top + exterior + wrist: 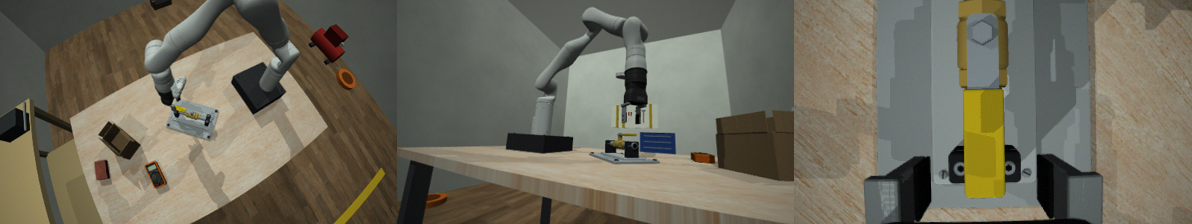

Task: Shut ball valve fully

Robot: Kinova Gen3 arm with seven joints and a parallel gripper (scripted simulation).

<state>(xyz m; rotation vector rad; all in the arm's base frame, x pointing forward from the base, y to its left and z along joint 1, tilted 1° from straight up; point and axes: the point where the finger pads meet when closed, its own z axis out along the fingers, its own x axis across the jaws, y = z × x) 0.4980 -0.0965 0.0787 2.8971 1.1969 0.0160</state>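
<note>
Nearest in the exterior view, the pale wooden table (554,183) is seen, with a cardboard box (753,143) at the near right and an orange meter (702,157) beside it. Further in, the grey plate (624,158) is bolted flat on the table, and the ball valve (619,143) is carried on it between two black blocks. The yellow handle (983,142) is seen lying along the brass body, in line with the pipe, so the valve is judged fully open; no part of the closing turn appears done. The gripper (633,114) hangs just above the handle's free end with its fingers spread wide and nothing between them; in the wrist view one finger (910,187) is seen on each side of the handle, clear of it. Left to do, by judgement: descent, closure on the handle, and a quarter turn until it stands across the pipe. Beyond, the black base (516,142) stands at the far left of the table. The room is bounded by grey walls; a blue sign (657,142) is seen on the far wall, and the floor is dark wood planking.
</note>
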